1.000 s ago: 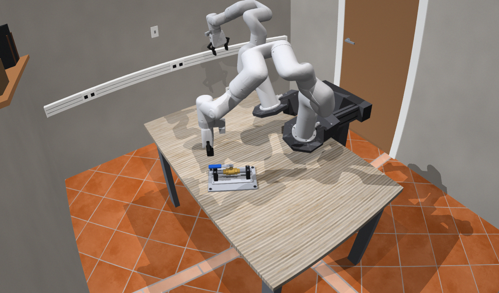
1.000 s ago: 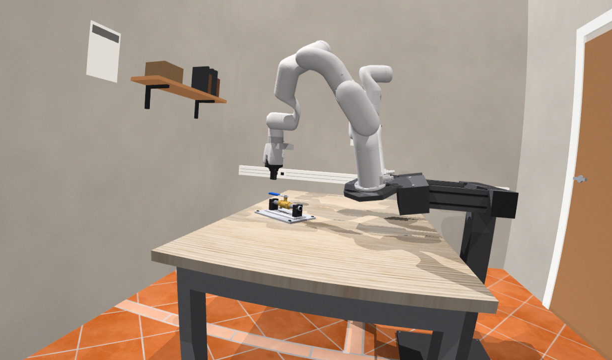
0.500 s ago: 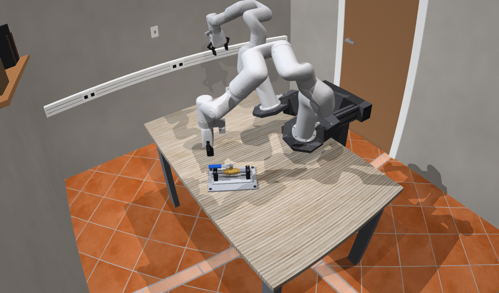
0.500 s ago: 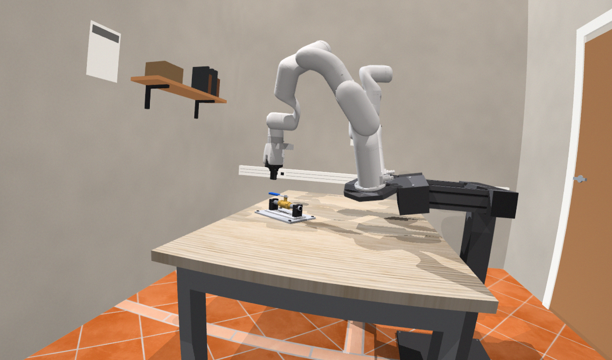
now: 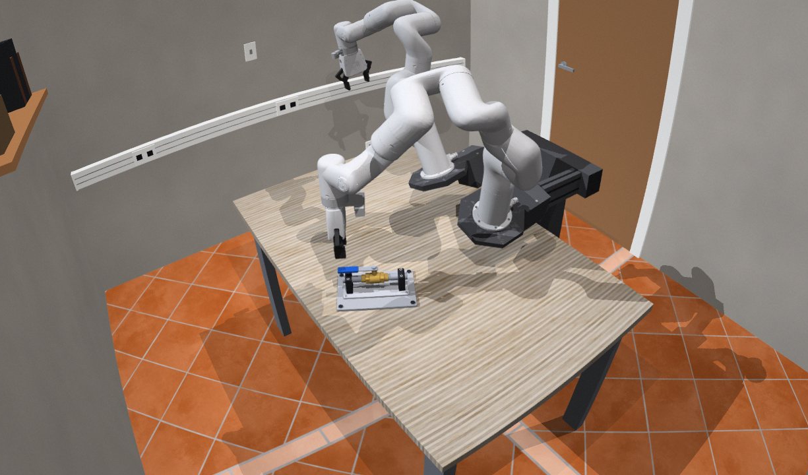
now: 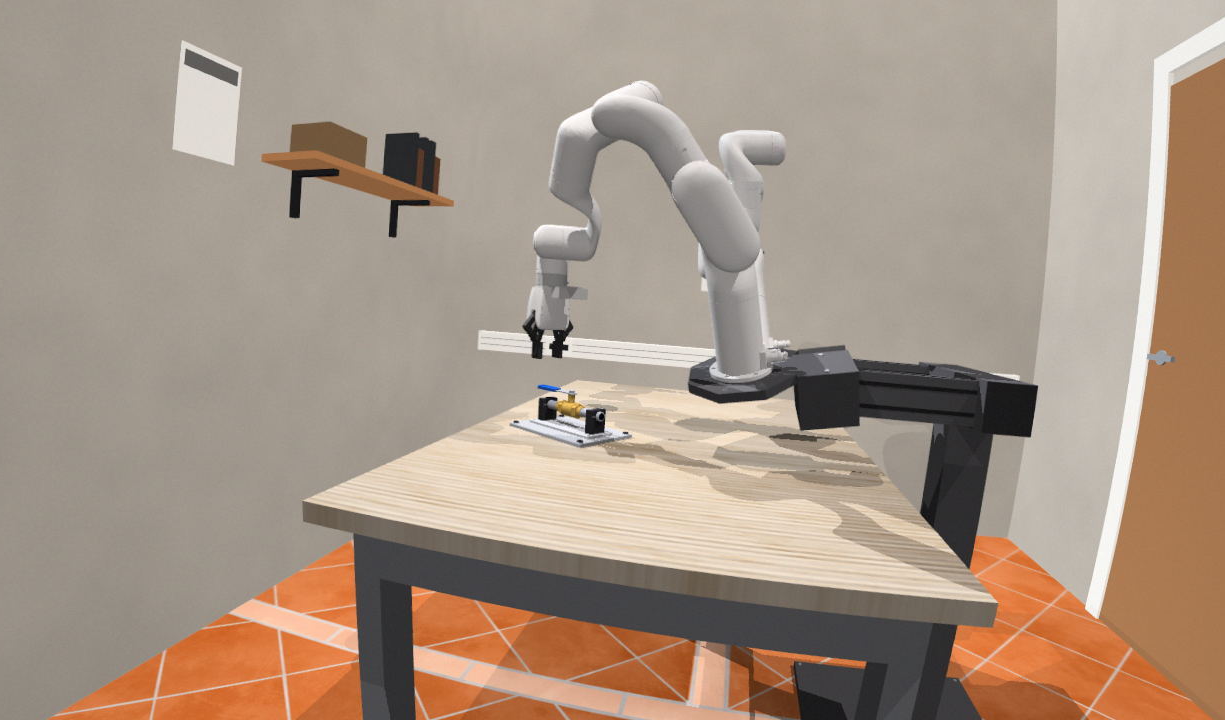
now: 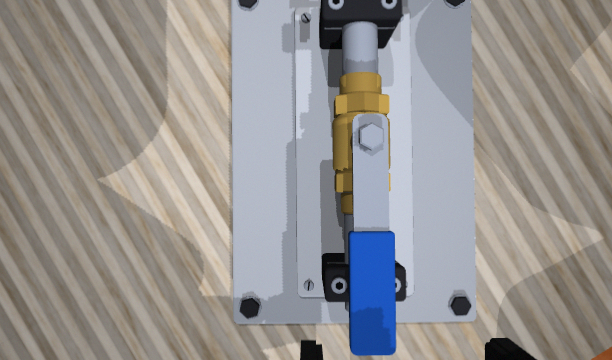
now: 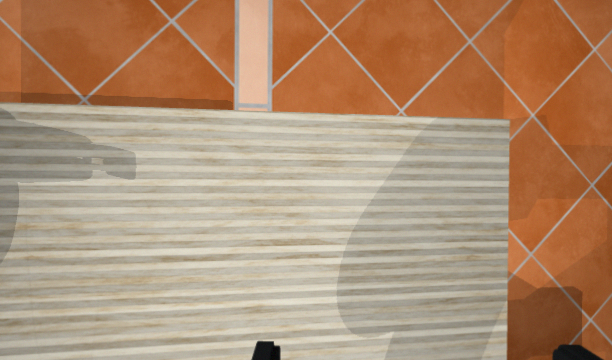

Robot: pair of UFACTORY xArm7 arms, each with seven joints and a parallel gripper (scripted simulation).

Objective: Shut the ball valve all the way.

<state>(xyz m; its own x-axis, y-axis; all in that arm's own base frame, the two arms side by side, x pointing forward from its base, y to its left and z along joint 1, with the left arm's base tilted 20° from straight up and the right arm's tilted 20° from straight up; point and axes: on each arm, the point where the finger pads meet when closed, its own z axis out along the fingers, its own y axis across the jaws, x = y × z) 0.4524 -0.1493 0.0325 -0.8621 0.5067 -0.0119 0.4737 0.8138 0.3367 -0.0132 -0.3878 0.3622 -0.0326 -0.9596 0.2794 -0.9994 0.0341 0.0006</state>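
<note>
The ball valve's brass body [image 5: 374, 277] [image 6: 569, 408] [image 7: 342, 145] sits on a pipe between two black clamps. Its lever, with a blue grip [image 5: 347, 269] [image 6: 547, 387] [image 7: 372, 280], lies in line with the pipe. My left gripper [image 5: 340, 254] [image 6: 547, 355] [image 7: 407, 351] is open and empty, pointing down above the grip end of the lever, not touching it. My right gripper [image 5: 357, 82] [image 8: 420, 351] is open and empty, high up and far from the valve; its fingers are hidden in the exterior view.
The valve is mounted on a grey base plate [image 5: 374, 303] [image 7: 261, 150] with bolts at its corners. It stands near one long edge of the wooden table [image 5: 483, 354] [image 6: 598, 501] [image 8: 186, 225]. A wall shelf [image 6: 356, 177] holds a box and books.
</note>
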